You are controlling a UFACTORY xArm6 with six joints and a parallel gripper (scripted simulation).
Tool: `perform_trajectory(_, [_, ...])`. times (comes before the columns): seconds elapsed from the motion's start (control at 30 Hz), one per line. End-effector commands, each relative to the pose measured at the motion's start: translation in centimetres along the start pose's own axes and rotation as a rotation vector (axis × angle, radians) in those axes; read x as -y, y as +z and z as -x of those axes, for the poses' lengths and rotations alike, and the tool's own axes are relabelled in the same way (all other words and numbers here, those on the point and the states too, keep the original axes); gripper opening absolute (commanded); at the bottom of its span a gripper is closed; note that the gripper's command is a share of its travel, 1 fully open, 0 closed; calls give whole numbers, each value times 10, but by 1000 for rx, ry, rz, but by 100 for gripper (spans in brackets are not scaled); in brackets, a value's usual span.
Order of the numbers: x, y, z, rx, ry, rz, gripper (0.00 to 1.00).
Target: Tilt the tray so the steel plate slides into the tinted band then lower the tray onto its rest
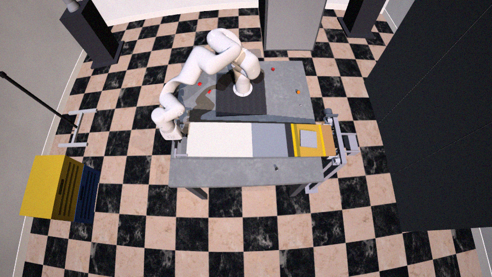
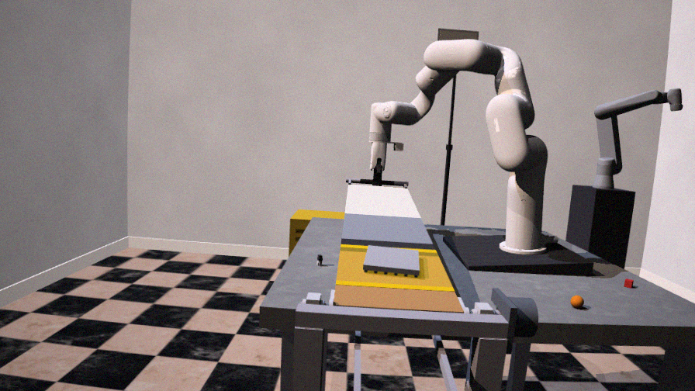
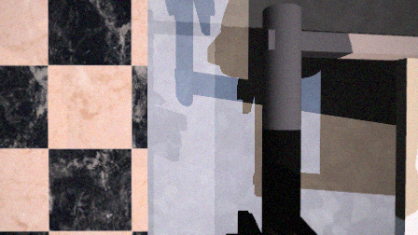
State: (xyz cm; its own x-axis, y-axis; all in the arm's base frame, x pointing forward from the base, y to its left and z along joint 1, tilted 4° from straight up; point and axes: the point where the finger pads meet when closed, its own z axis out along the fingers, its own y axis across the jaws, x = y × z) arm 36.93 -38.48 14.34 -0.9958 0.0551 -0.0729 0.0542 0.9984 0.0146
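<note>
The long tray (image 1: 220,139) (image 2: 381,200) is tilted, with its far end raised and its near end low at the table's hinge end. My gripper (image 1: 178,134) (image 2: 377,178) (image 3: 281,177) is shut on the tray's handle bar (image 2: 361,181) (image 3: 281,70) at the raised end. The grey steel plate (image 1: 308,138) (image 2: 392,259) lies flat on the bed inside the yellow tinted band (image 1: 307,151) (image 2: 350,272). It sits between the two solid yellow lines (image 1: 293,139) (image 1: 322,139) (image 2: 393,285) and touches neither.
An orange ball (image 1: 298,92) (image 2: 576,301) and red cubes (image 1: 272,68) (image 2: 628,282) lie on the grey table beside the tray. A small dark peg (image 1: 277,169) (image 2: 319,260) stands on the other side. A yellow cabinet (image 1: 48,186) stands on the floor beyond the raised end.
</note>
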Motion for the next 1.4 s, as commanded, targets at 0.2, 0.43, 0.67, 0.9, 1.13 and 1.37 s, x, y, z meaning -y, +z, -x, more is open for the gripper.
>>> perform_trajectory(0.2, [8, 65, 2, 3, 0, -3, 0])
perform_trajectory(0.43, [8, 84, 2, 3, 0, -3, 0])
perform_trajectory(0.67, [8, 85, 2, 3, 0, -3, 0])
perform_trajectory(0.9, [9, 96, 2, 3, 0, -3, 0])
perform_trajectory(1.13, [9, 100, 2, 3, 0, -3, 0])
perform_trajectory(1.37, [9, 106, 2, 3, 0, -3, 0])
